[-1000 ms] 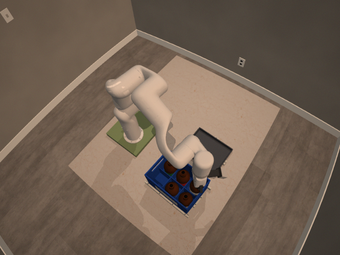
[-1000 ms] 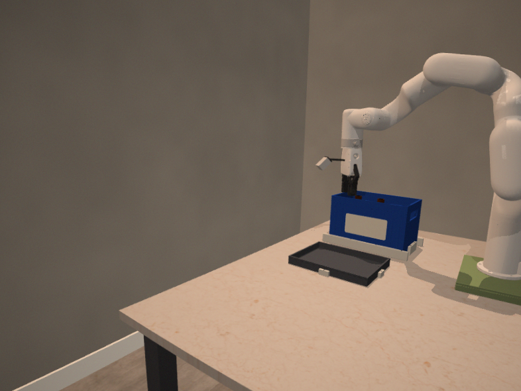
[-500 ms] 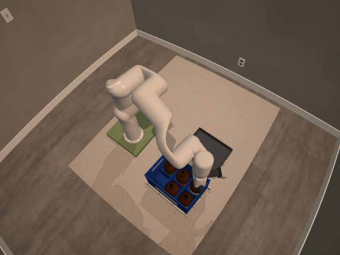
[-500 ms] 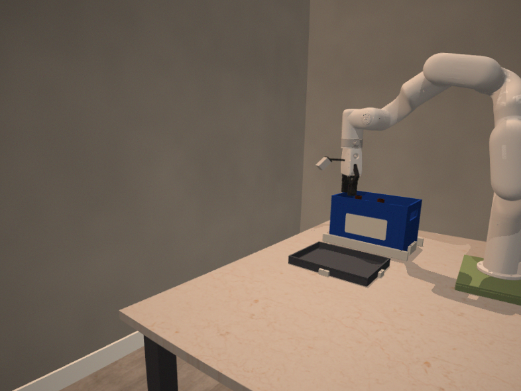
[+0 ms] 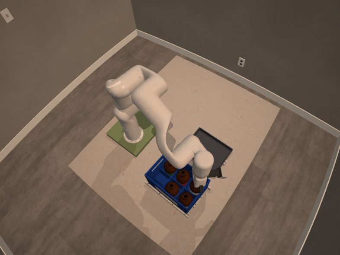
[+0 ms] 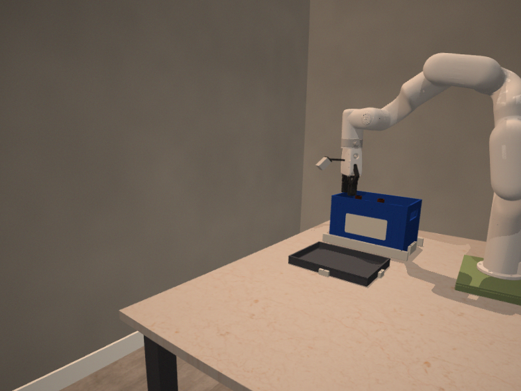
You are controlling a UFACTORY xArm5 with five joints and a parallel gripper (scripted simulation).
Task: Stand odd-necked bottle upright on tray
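Note:
A blue crate (image 5: pixel 177 183) with divided cells holds several brown bottles, among them ones near its middle (image 5: pixel 183 175), its front (image 5: pixel 172 188) and its near corner (image 5: pixel 185 198). Another bottle (image 5: pixel 169 167) is partly hidden under my forearm. My gripper (image 5: pixel 198 189) points straight down over the bottle (image 5: pixel 194 188) in the cell nearest the tray. Its fingers (image 6: pixel 350 191) are open at the level of the crate's rim, beside that bottle's mouth (image 6: pixel 358 196). I cannot tell whether they touch the neck. The dark tray (image 5: pixel 214 149) lies flat beside the crate (image 6: pixel 374 223) and holds nothing.
One crate cell (image 5: pixel 158 176) at the left end holds no bottle. The crate sits in a pale frame (image 6: pixel 370 246) and the tray (image 6: pixel 339 262) has small pale clips at its edge. My green base plate (image 5: pixel 131 134) is behind the crate. A small camera box (image 6: pixel 323 162) sticks out from my wrist.

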